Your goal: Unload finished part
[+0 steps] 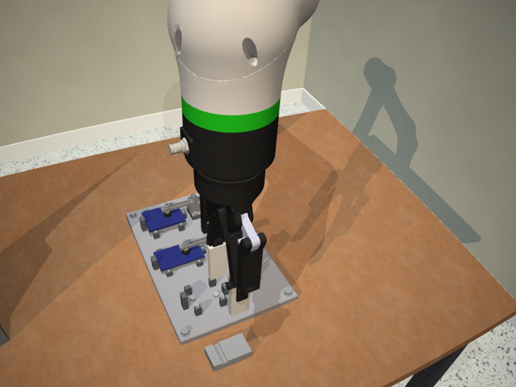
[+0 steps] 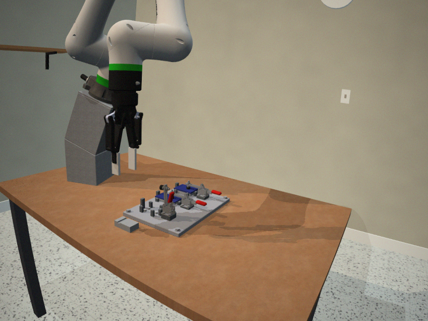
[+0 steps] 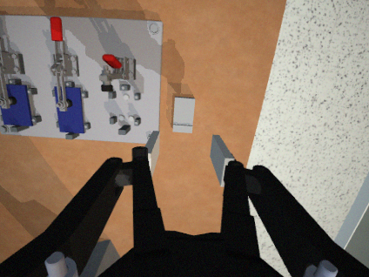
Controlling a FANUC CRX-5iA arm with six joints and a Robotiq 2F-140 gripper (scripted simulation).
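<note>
So the gripper (image 3: pixel 187 158) hangs high over the table with its pale fingertips partly apart and nothing between them, just bare wood showing through the gap; the slotted part (image 3: pixel 183 114) lies flat on the table (image 2: pixel 242 262), straight ahead of the fingers in the wrist view, just off the fixture plate (image 1: pixel 271 287) edge and well below; its long axis runs along that edge, the slot across one end; the near nest (image 1: pixel 195 297) is vacant, its clamp (image 2: pixel 168 203) tipped up; both blue blanks (image 1: pixel 163 219) (image 1: pixel 178 256) sit under lowered clamps; looks finished to me, nothing left to grab.
</note>
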